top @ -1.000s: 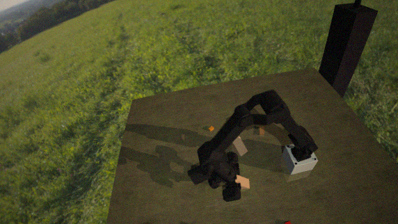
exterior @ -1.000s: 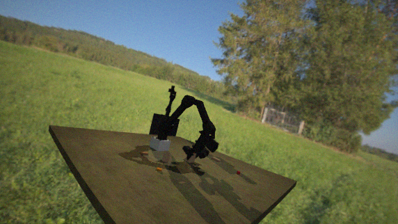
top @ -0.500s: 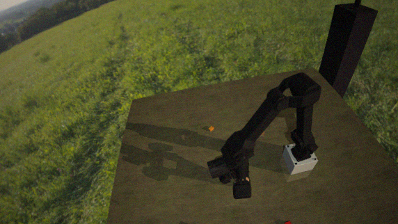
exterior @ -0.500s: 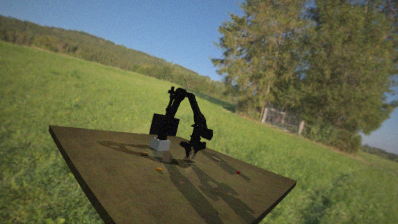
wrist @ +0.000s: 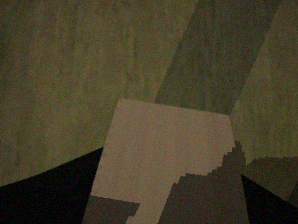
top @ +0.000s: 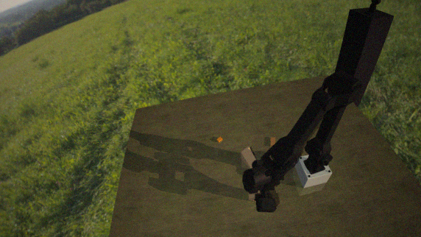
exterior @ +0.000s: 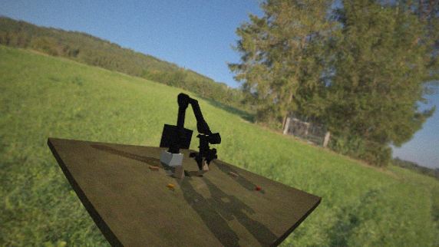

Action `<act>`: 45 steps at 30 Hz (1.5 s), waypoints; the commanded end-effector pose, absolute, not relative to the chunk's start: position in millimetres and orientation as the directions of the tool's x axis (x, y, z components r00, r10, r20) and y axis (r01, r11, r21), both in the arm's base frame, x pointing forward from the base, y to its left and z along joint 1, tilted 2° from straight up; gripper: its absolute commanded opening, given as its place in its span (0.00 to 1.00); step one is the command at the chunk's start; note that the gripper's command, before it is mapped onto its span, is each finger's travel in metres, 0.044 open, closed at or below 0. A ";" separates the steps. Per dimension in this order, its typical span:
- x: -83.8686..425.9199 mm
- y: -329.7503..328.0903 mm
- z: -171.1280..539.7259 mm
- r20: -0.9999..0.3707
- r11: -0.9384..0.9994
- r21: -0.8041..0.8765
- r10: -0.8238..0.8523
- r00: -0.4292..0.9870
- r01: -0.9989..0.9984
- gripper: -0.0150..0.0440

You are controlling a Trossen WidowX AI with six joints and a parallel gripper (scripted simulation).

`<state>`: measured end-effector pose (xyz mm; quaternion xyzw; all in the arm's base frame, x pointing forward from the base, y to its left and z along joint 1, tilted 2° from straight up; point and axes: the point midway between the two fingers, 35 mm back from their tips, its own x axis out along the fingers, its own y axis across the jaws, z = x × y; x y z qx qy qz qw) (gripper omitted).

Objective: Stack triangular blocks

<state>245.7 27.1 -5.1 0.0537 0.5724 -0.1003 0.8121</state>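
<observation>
My gripper [exterior: 203, 163] [wrist: 162, 165] is shut on a tan triangular block [exterior: 205, 166] [wrist: 165, 135], with a dark finger on each side of it in the wrist view. The block looks raised off the table, though its exact height is hard to tell. In the top view only a small part of the held block [top: 252, 196] shows beside the dark wrist, and the fingers are hidden. The other tan block [top: 248, 157] [exterior: 179, 172] stands on the table [top: 177, 121] [exterior: 115, 192], apart from the gripper. My arm partly covers it in the top view.
The pale arm base [top: 316, 179] [exterior: 171, 158] stands beside the second block. A small orange piece [top: 219, 140] [exterior: 170, 186] and an orange-brown piece [top: 272, 140] [exterior: 153, 168] lie nearby. A red piece [exterior: 258, 189] and a flat brownish piece [exterior: 233, 174] lie farther off.
</observation>
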 end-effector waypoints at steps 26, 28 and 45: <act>212.1 36.7 -9.6 -0.698 0.976 -0.031 -0.176 0.694 0.216 0.61; 212.1 36.7 -9.6 -0.698 0.976 -0.031 -0.176 0.694 0.216 0.70; 214.9 38.4 -3.6 -0.698 0.976 -0.031 -0.176 0.694 0.217 1.00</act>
